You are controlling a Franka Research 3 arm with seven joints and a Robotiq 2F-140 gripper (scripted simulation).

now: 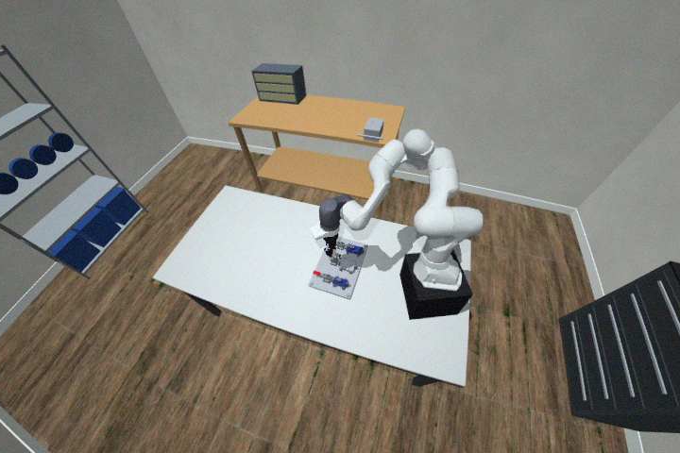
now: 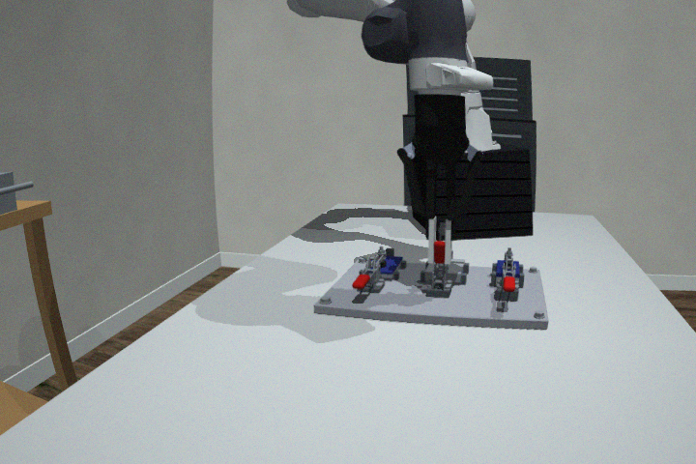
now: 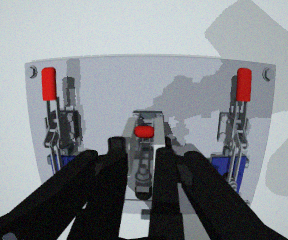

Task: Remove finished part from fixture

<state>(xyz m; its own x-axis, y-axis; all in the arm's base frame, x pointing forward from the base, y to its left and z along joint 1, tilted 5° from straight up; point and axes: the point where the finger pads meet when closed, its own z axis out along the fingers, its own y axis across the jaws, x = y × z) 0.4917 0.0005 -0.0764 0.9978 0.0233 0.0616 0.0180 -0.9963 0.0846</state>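
Note:
The grey fixture plate (image 1: pixel 320 281) (image 2: pixel 469 312) (image 3: pixel 104 80) lies on the white table (image 1: pixel 245 251) (image 2: pixel 304 383) and carries three toggle clamps. The two outer clamps hold blue blanks (image 1: pixel 355 248) (image 1: pixel 342 281) (image 2: pixel 393 262) (image 2: pixel 499 267) (image 3: pixel 66 160) (image 3: pixel 219 163), and their red handles (image 2: pixel 361 280) (image 2: pixel 508 283) lie down. My gripper (image 1: pixel 331 251) (image 2: pixel 439 241) (image 3: pixel 145 130) points straight down over the middle station (image 2: pixel 439 275). It is shut on the middle clamp's red handle (image 2: pixel 439 251) (image 3: pixel 144 131), which stands upright. The slotted grey part below is mostly hidden by the clamp and my fingers.
A wooden bench (image 1: pixel 319 114) with a drawer box (image 1: pixel 278 83) stands behind the table. A shelf rack (image 1: pixel 41 176) is at the left and a dark cabinet (image 1: pixel 640 342) at the right. The arm's black base (image 1: pixel 434 296) stands at the table's edge beside the fixture.

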